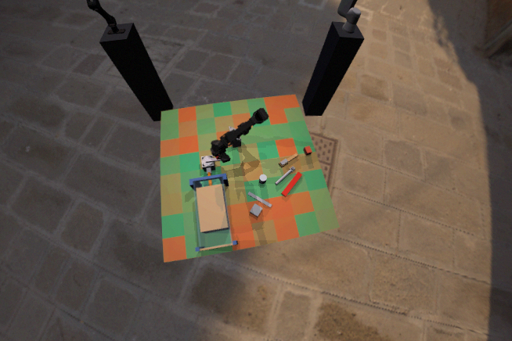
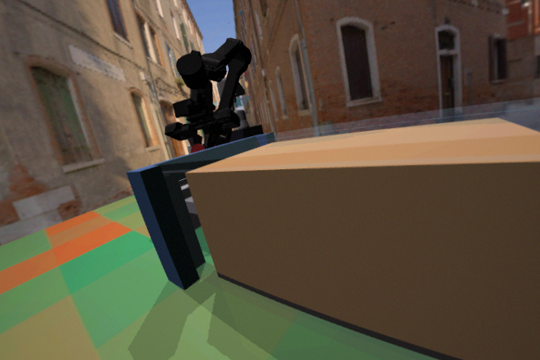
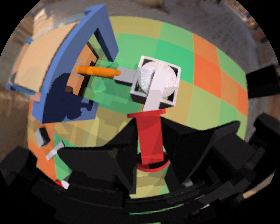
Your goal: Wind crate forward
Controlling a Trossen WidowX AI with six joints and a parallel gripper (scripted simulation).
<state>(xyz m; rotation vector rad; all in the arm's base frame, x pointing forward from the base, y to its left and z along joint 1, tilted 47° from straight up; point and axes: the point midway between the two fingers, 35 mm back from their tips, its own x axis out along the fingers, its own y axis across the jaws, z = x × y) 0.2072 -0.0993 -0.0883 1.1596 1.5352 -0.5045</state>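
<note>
My gripper (image 1: 221, 157) (image 3: 145, 119) is shut on the red grip of the winch handle (image 3: 151, 145). The handle's pale arm reaches over the top of the white winch (image 1: 207, 163) (image 3: 145, 85); whether the square key is fully down the hole is hidden. An orange strap (image 3: 98, 71) (image 1: 210, 181) runs from the winch through the blue steel frame (image 1: 208, 177) (image 2: 154, 220) (image 3: 68, 56). The tan crate (image 1: 211, 209) (image 2: 364, 254) sits flat inside the clear cubby, its front close behind the frame. A small gap shows between crate and frame post in the exterior view.
Right of the cubby lie a grey block (image 1: 255, 209), a grey bar (image 1: 259, 199), a white cylinder (image 1: 262, 178), a grey tool (image 1: 284, 176), a red bar (image 1: 291, 184), a wooden-handled tool (image 1: 290, 158) and a red cube (image 1: 308, 150). The blue frame stands close beside the winch.
</note>
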